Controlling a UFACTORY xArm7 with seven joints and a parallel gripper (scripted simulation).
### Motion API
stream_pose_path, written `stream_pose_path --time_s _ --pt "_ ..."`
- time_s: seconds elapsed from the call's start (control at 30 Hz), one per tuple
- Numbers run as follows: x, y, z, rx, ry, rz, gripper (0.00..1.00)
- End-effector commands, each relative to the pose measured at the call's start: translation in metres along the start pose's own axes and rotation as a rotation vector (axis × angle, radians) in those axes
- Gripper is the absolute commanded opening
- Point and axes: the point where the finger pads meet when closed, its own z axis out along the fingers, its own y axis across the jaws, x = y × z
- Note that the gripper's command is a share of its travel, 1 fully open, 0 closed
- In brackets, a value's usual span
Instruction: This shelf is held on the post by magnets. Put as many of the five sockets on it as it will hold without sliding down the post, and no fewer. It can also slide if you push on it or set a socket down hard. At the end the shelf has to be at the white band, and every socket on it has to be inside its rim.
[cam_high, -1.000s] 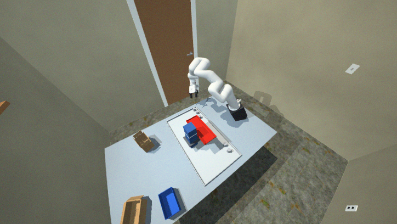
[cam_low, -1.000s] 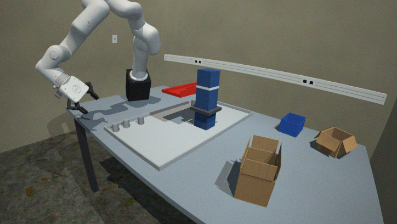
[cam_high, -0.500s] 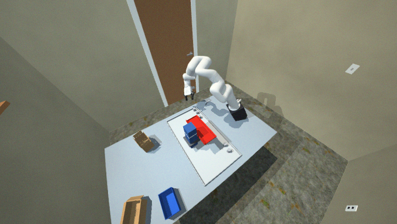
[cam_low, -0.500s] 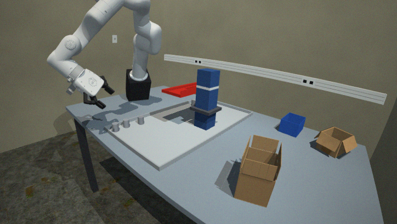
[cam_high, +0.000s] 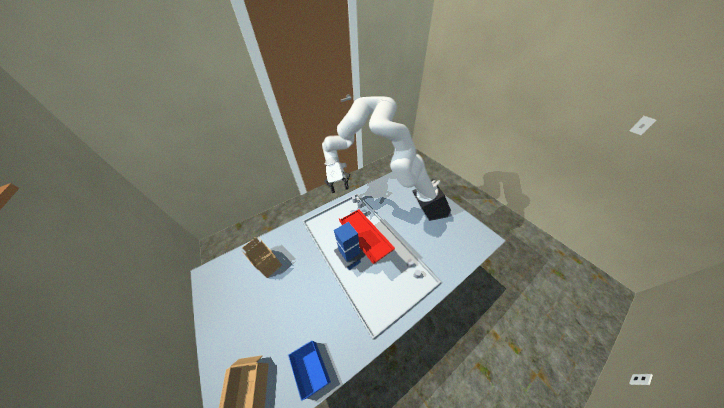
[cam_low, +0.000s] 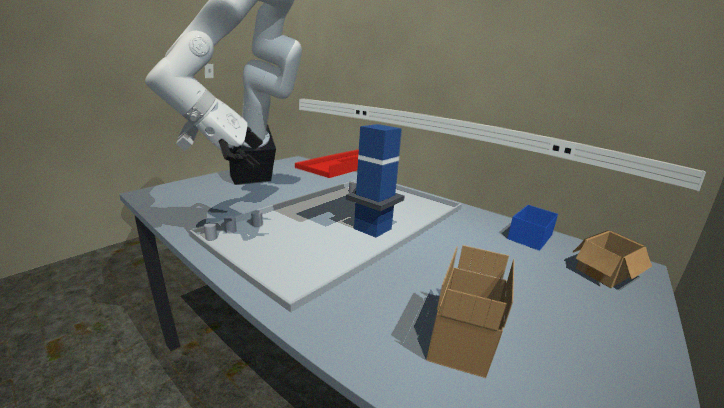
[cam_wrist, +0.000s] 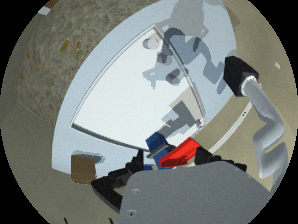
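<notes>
The blue post (cam_high: 346, 234) (cam_low: 376, 178) (cam_wrist: 156, 140) stands upright on the white tray (cam_high: 377, 304) (cam_low: 298, 263) (cam_wrist: 110, 100). The white band (cam_low: 377, 160) circles its upper part. The red shelf (cam_high: 377, 242) (cam_low: 329, 164) (cam_wrist: 181, 152) sticks out from the post's arm-facing side, above the tray, apparently near the band's height; no socket shows on it. Three grey sockets (cam_high: 360, 205) (cam_low: 230, 225) (cam_wrist: 164, 57) stand near one tray corner. Two more sockets (cam_high: 418, 274) are near the other end. My gripper (cam_high: 339, 189) (cam_low: 256, 152) (cam_wrist: 170, 157) is open and empty, above the three-socket end.
A dark grey collar (cam_low: 375, 201) surrounds the post below the shelf. A cardboard box (cam_high: 262, 258) (cam_low: 466, 344) (cam_wrist: 83, 168) stands beside the tray. A blue bin (cam_high: 310, 372) (cam_low: 531, 228) and another open cardboard box (cam_high: 243, 385) (cam_low: 602, 261) stand farther away.
</notes>
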Motion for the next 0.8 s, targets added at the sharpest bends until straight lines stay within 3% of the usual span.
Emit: stream_pose_path --time_s 0.0,0.03,0.07,0.17,0.2,0.27,0.3,0.37,0.4,0.53,0.6,0.7,0.73,0.77 --pt "-0.044 0.016 0.016 -0.022 0.032 -0.069 1.00" --pt "-0.044 0.016 0.016 -0.022 0.032 -0.069 1.00" --pt "-0.067 0.030 0.029 -0.045 0.056 -0.120 1.00" --pt "-0.070 0.031 0.030 -0.045 0.056 -0.120 1.00" --pt "-0.093 0.049 0.045 -0.067 0.084 -0.171 1.00" --pt "-0.093 0.049 0.045 -0.067 0.084 -0.171 1.00" --pt "-0.114 0.069 0.060 -0.089 0.115 -0.223 1.00" --pt "-0.114 0.069 0.060 -0.089 0.115 -0.223 1.00" --pt "-0.131 0.090 0.074 -0.109 0.150 -0.275 1.00" --pt "-0.131 0.091 0.074 -0.109 0.150 -0.275 1.00" --pt "-0.154 0.135 0.101 -0.140 0.230 -0.375 1.00" --pt "-0.155 0.136 0.102 -0.140 0.230 -0.375 1.00" --pt "-0.162 0.158 0.114 -0.151 0.273 -0.423 1.00" --pt "-0.162 0.158 0.114 -0.151 0.273 -0.423 1.00"
